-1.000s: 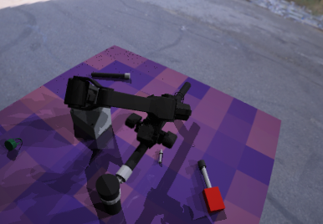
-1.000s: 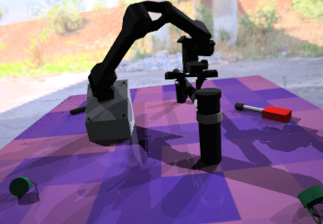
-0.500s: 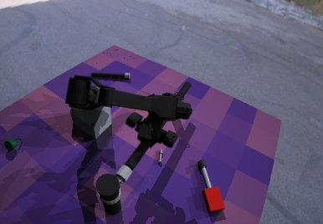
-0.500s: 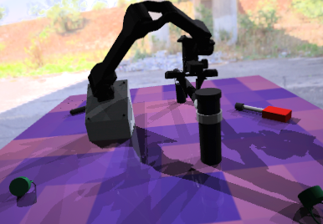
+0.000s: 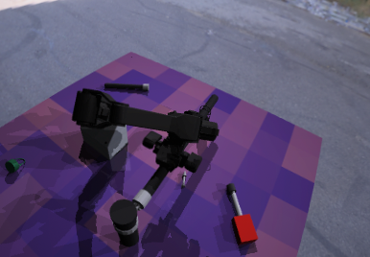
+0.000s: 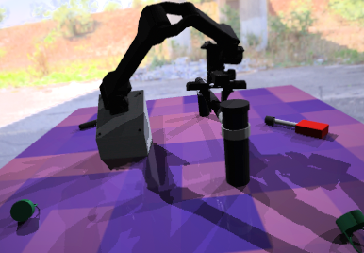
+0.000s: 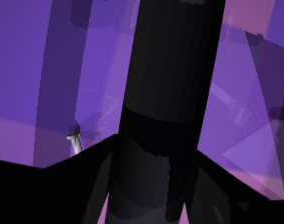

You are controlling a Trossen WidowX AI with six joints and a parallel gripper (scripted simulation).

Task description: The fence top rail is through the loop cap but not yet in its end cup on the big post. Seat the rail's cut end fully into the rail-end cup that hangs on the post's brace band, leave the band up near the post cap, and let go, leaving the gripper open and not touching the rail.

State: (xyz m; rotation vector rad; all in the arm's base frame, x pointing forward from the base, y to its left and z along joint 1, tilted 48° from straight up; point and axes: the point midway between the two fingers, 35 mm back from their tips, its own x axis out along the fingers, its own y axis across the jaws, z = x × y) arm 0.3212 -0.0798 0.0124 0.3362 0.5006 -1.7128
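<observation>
The black top rail [image 5: 156, 177] [image 7: 168, 90] runs at a slant from its far end [image 5: 210, 101] down to the big black post [image 5: 125, 223] [image 6: 236, 154]. My gripper [image 5: 168, 161] [image 6: 215, 92] [image 7: 151, 146] is shut on the rail at mid-length. The rail's lower end carries a light grey sleeve [image 5: 142, 198] that touches the post just below the post cap [image 5: 123, 211] [image 6: 234, 106]. The silver brace band [image 5: 127, 229] [image 6: 235, 131] sits high on the post. How deep the end sits in the cup is hidden. The loop cap is hidden behind my gripper.
A short black rod [image 5: 127, 87] [image 6: 88, 125] lies at the back. A red-handled tool [image 5: 242, 221] [image 6: 304, 126] lies to the right. A small bolt [image 5: 183, 178] [image 7: 75, 143] lies near the rail. Green fittings [image 5: 13, 165] [image 6: 22, 210] [image 6: 351, 222] lie near the mat's edges. My arm's base [image 5: 103, 139] [image 6: 124, 130] stands left.
</observation>
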